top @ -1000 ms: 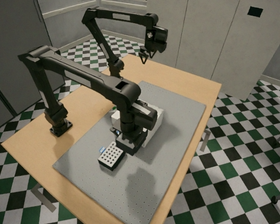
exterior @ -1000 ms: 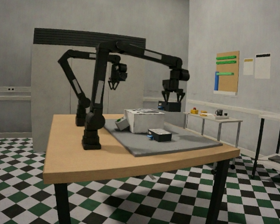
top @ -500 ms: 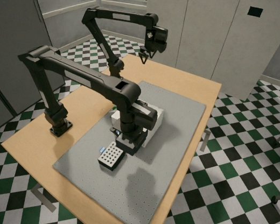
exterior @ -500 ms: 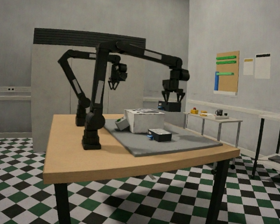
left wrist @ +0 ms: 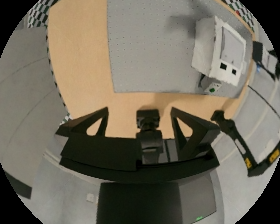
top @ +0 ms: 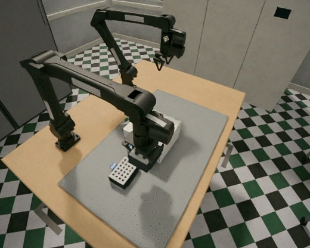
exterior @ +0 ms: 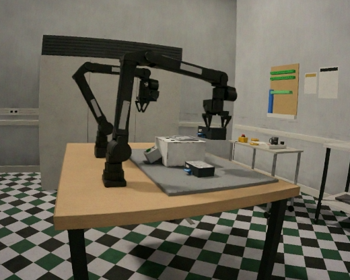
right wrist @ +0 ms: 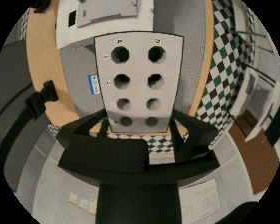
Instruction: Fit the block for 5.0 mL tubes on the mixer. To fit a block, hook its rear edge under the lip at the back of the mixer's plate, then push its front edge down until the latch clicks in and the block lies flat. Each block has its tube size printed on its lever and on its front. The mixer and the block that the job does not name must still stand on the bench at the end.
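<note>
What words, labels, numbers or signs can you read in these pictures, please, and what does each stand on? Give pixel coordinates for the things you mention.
"5.0 mL": blue lever (top: 128, 146) (exterior: 200, 135) (right wrist: 94, 84) of the held block (top: 145, 166) (exterior: 213, 133) (right wrist: 137, 67).
Small marks beside the holes on that block's top: too blurred to quote surely.
Print on the bench block (top: 124, 171) (exterior: 205, 171), front and lever: too small to read.
Print on the wall sheets (exterior: 328, 84) (right wrist: 201, 201): too blurred to read.

A black, white-topped rectangular block with eight wide holes (top: 142, 162) (exterior: 215, 132) (right wrist: 137, 92) hangs level above the bench, the boxy white mixer (top: 174, 134) (exterior: 184, 152) (left wrist: 205, 49) (right wrist: 141, 21) stands mid-bench, and a black, white-topped small-holed block (top: 123, 173) (exterior: 201, 169) lies flat nearer one short edge.
</note>
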Robot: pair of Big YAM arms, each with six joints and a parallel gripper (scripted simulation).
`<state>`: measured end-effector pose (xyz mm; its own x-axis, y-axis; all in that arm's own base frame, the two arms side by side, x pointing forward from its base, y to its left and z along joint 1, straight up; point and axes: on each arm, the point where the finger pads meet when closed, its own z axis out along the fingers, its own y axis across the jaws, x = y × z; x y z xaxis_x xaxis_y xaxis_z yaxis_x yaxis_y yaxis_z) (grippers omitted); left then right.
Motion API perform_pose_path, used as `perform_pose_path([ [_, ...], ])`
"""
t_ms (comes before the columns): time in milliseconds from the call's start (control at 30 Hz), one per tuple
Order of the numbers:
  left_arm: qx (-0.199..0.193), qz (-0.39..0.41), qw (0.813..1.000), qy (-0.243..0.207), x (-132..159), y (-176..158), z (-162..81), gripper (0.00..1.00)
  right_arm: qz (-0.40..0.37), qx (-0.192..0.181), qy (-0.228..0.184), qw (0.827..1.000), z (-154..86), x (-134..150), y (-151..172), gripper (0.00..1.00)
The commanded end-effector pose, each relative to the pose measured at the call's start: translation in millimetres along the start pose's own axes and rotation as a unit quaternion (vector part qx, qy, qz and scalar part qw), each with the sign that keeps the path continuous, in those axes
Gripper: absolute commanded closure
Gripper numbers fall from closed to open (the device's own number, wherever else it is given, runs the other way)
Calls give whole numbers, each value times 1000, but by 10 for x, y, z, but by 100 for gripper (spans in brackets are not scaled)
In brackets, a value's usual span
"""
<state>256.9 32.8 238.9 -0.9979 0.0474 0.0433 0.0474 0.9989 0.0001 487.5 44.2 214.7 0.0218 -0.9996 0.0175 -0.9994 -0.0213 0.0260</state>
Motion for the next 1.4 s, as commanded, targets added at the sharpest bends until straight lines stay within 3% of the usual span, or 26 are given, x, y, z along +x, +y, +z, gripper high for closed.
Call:
perform_pose_path([
  [0, -7, -3, 999, -34, -134, 26, -188, 0, -7, 92, -10, 996, -780, -70, -287, 100],
  [867, 0, -3, 1000, 7, 59, -7, 8, 0, -6, 90, -10, 996, -777, -72, -282, 100],
  [1367, -8, -4, 999, -41, -161, 34, -239, 0, -5, 90, -9, 996, -775, -69, -280, 100],
])
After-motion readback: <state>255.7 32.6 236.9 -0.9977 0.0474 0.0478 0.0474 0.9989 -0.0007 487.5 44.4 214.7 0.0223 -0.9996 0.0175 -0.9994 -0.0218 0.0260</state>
